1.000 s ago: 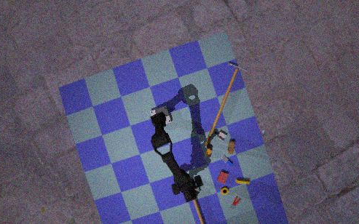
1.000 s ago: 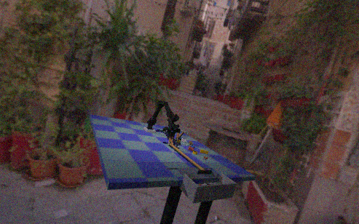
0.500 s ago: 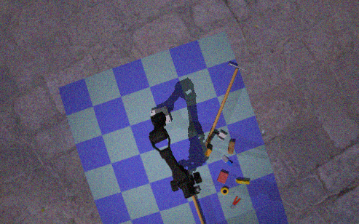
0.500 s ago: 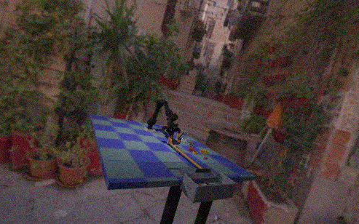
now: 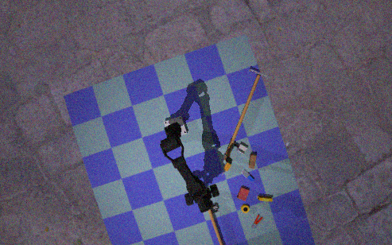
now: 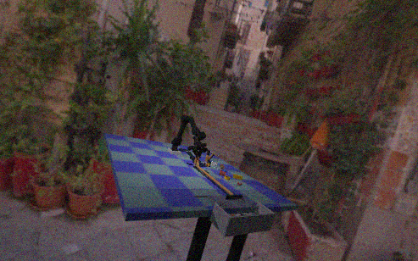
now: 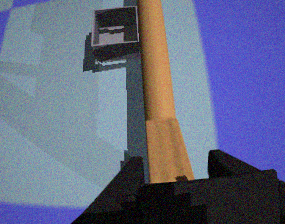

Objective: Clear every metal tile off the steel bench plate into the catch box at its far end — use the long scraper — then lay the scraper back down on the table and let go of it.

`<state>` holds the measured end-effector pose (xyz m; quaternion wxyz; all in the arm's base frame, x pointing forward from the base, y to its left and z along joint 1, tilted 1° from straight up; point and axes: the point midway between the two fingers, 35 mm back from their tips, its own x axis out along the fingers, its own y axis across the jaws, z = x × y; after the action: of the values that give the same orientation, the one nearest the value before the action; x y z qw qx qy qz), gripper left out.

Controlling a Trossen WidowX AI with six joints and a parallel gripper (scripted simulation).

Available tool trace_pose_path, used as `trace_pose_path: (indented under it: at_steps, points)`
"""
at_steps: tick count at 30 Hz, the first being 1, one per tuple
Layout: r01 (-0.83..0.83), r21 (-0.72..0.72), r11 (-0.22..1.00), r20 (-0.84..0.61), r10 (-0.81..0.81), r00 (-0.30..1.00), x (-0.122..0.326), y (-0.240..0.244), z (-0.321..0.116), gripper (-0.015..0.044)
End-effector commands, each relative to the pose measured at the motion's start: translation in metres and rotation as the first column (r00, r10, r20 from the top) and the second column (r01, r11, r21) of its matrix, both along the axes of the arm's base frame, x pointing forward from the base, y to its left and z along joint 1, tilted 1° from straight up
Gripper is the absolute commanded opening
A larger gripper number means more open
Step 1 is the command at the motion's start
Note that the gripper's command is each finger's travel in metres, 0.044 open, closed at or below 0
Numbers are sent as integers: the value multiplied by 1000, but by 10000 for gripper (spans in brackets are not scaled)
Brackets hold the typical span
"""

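Note:
My gripper (image 5: 209,208) (image 7: 175,163) is shut on the wooden handle of the long scraper (image 5: 215,228) (image 6: 214,180) (image 7: 158,65). The handle runs away from the fingers and leaves the top view at the bottom edge. In the exterior view its dark head is at the table's near edge, just by the catch box. The grey catch box (image 6: 245,225) hangs at that edge with its open top up. The steel bench plate cannot be made out clearly beside the head, and no metal tile can be told apart in these views.
A second long-handled tool (image 5: 244,111) lies to the right. A small open holder (image 7: 115,44) stands beside the held handle. A brown block (image 5: 253,160), a red block (image 5: 243,193), a yellow-black object (image 5: 265,197), a yellow ring (image 5: 242,208) and red pliers (image 5: 255,222) lie right of the arm.

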<state>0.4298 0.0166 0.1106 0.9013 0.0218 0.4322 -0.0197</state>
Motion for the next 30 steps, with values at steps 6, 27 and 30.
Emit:
trace_pose_path:
  at_steps: [6, 27, 30]
  points:
    - [1, 1, 1000, 26, -1, 1000, -12, 1, 8, 0]
    - [0, 1, 1000, 26, 0, 1000, -46, 2, 3, 0]
    - [0, 1, 1000, 27, 0, 1000, -50, 2, 2, 0]
